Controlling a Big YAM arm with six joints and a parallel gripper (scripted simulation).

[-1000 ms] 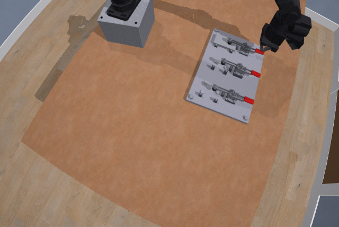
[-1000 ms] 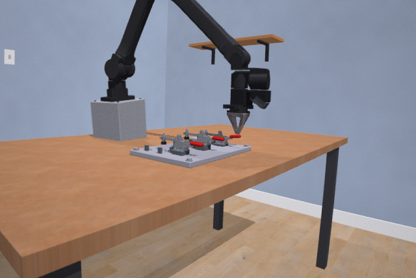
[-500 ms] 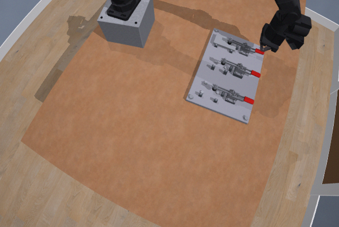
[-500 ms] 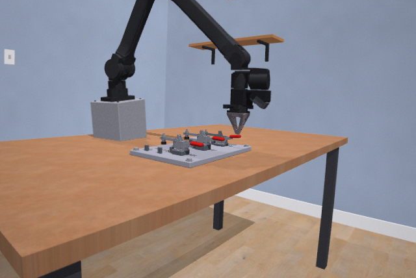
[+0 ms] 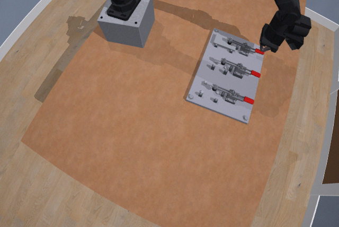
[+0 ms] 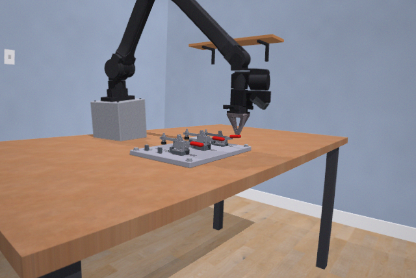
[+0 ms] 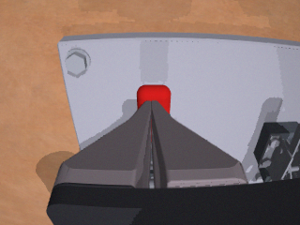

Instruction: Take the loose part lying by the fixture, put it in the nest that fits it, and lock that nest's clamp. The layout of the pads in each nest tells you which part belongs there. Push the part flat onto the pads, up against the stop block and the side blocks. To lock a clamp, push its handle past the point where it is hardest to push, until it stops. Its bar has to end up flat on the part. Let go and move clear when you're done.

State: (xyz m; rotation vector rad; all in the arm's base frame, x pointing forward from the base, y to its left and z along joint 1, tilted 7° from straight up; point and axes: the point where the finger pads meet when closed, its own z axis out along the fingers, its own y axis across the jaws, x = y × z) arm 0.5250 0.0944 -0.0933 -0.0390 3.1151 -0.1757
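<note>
The flat, pale-grey part (image 5: 222, 42) seems to lie in the end nest, where its steel toggle clamp (image 5: 244, 47) could stay unlocked if the black two-fingered gripper (image 5: 263, 49) (image 6: 238, 134) (image 7: 151, 111), fully closed and empty, slips off the red cylindrical handle (image 5: 259, 51) (image 6: 235, 136) (image 7: 154, 95).

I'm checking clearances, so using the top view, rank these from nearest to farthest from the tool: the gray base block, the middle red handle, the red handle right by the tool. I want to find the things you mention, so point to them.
1. Red handle by the tool (image 5: 259, 51) (image 6: 234, 136) (image 7: 154, 94): at its fingertips.
2. Middle red handle (image 5: 255, 73) (image 6: 218, 138): next clamp along.
3. Gray base block (image 5: 124, 34) (image 6: 105, 120): across the table, under the arm's foot.
</note>
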